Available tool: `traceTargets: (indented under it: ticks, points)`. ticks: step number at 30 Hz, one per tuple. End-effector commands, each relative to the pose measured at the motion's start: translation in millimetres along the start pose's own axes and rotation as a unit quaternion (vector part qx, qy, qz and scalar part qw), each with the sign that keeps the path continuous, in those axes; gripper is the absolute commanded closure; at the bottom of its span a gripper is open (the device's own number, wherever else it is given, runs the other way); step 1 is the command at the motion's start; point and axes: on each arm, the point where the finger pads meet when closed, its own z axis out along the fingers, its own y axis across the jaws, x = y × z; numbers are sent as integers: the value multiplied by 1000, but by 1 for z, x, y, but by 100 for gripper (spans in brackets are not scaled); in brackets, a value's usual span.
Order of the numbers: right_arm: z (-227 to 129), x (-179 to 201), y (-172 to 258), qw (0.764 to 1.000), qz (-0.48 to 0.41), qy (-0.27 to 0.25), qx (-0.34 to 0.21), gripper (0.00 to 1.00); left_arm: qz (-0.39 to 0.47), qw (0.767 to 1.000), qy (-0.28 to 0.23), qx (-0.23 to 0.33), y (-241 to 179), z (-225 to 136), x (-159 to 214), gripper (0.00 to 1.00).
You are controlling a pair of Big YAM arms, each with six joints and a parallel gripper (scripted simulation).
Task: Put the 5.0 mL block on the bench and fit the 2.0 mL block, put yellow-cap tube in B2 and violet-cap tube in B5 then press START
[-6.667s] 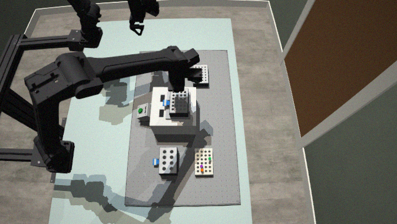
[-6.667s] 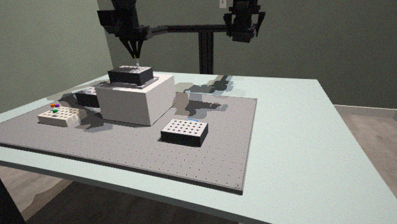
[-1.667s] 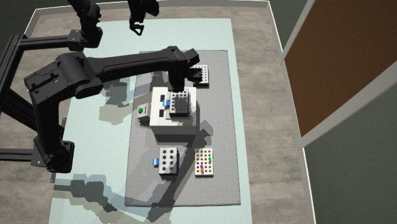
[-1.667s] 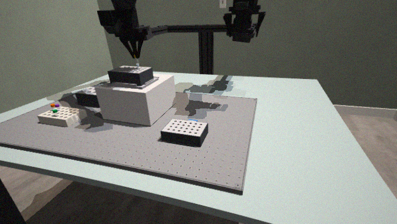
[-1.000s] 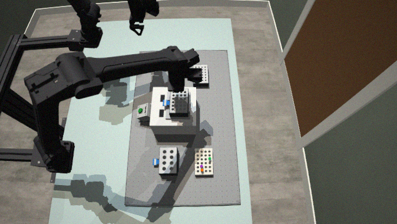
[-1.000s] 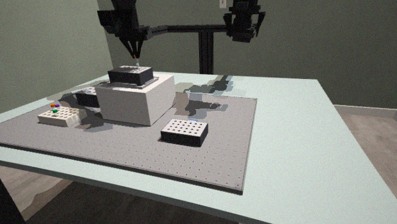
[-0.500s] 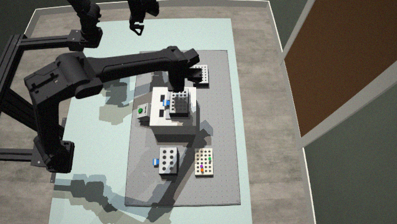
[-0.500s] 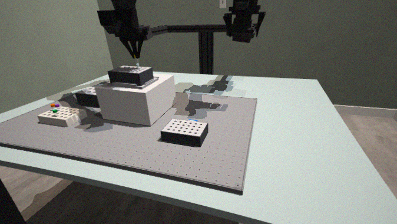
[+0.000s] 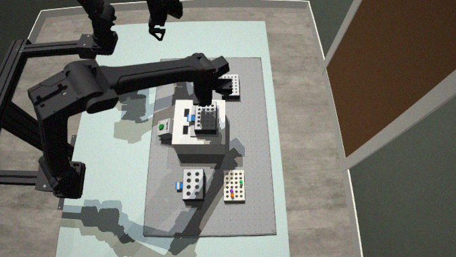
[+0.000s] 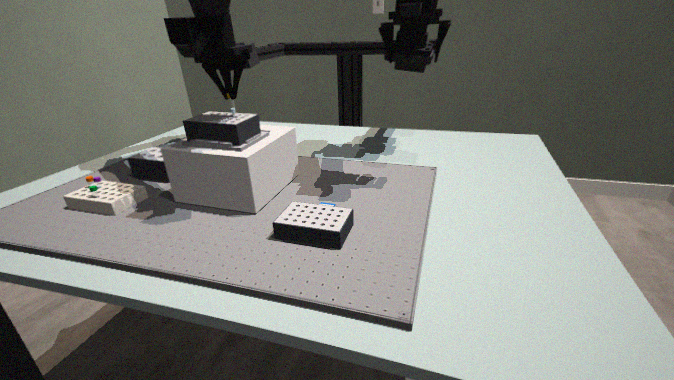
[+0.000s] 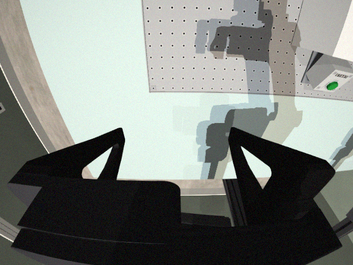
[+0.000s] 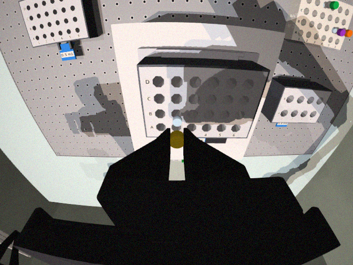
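Claw point(image 10: 230, 95) point(image 12: 176, 136) on the right grasps one yellow-capped tube point(image 10: 232, 111) point(image 12: 177, 122); three other capped tubes stand in one rack point(image 9: 234, 200) point(image 10: 90, 204) point(image 12: 302, 5)

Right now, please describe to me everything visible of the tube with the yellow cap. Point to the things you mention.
The yellow-capped tube point(image 12: 177, 139) is pinched by its dark yellow, round cap between the right gripper's point(image 10: 230, 97) point(image 12: 177, 133) fingers. Its pale blue, seemingly translucent body points down above the block on the mixer point(image 10: 220, 131) point(image 12: 245, 131), near column 2.
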Motion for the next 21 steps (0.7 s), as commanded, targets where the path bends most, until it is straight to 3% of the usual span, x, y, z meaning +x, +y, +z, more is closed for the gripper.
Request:
traceTargets:
  ticks: [1,21]
  points:
    - [-9,-13,2,1000,4,-17,-12,91,-7,1000,-23,0,4,-10,-21,0]
    - [-2,-11,2,1000,1,-14,-10,91,-6,1000,-23,0,4,-10,-21,0]
